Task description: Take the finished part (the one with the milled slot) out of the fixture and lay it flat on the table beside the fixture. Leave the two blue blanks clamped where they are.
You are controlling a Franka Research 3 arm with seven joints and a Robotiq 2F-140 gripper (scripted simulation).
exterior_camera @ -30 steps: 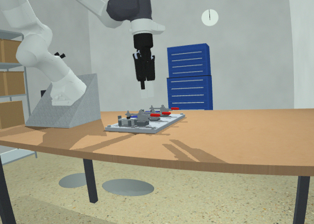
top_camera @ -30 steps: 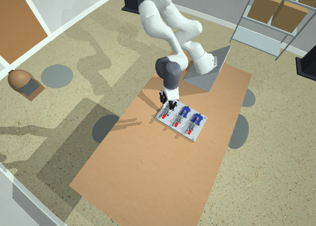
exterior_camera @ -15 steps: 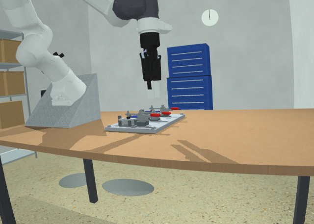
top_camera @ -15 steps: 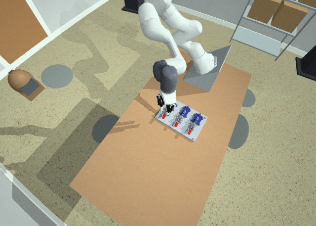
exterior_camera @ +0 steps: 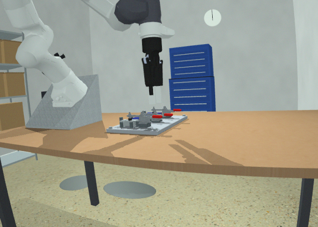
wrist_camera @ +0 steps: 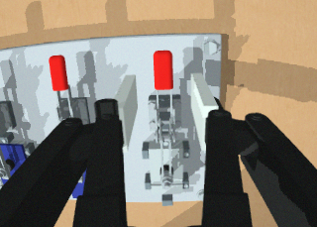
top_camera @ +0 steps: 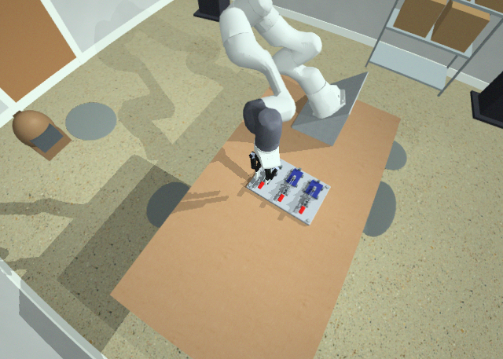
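The finished part [wrist_camera: 158, 163], a pale block, sits at one end of the fixture plate [top_camera: 271, 192] [exterior_camera: 133, 132] [wrist_camera: 134, 49]. Its clamp arm reaches over it, with the red handle [top_camera: 261, 184] [exterior_camera: 157, 116] [wrist_camera: 162, 69] lying low, pointing away from the part. The milled slot cannot be made out. Two blue blanks [top_camera: 295, 178] [top_camera: 313, 189] sit under the other clamps. My gripper [top_camera: 262, 178] [exterior_camera: 155, 99] [wrist_camera: 163, 90] is partly open and empty, pointing down above the finished part's clamp. In the wrist view its pads stand either side of this clamp, clear of it.
The second clamp's red handle [top_camera: 280, 197] [exterior_camera: 168, 114] [wrist_camera: 57, 73] is beside my left-hand finger in the wrist view. The third red handle [top_camera: 302, 210] [exterior_camera: 177, 110] is farther along. The wooden table [top_camera: 259, 274] [exterior_camera: 244, 134] surrounds the plate; the arm's sloped grey base [top_camera: 317, 130] [exterior_camera: 84, 112] stands behind it.
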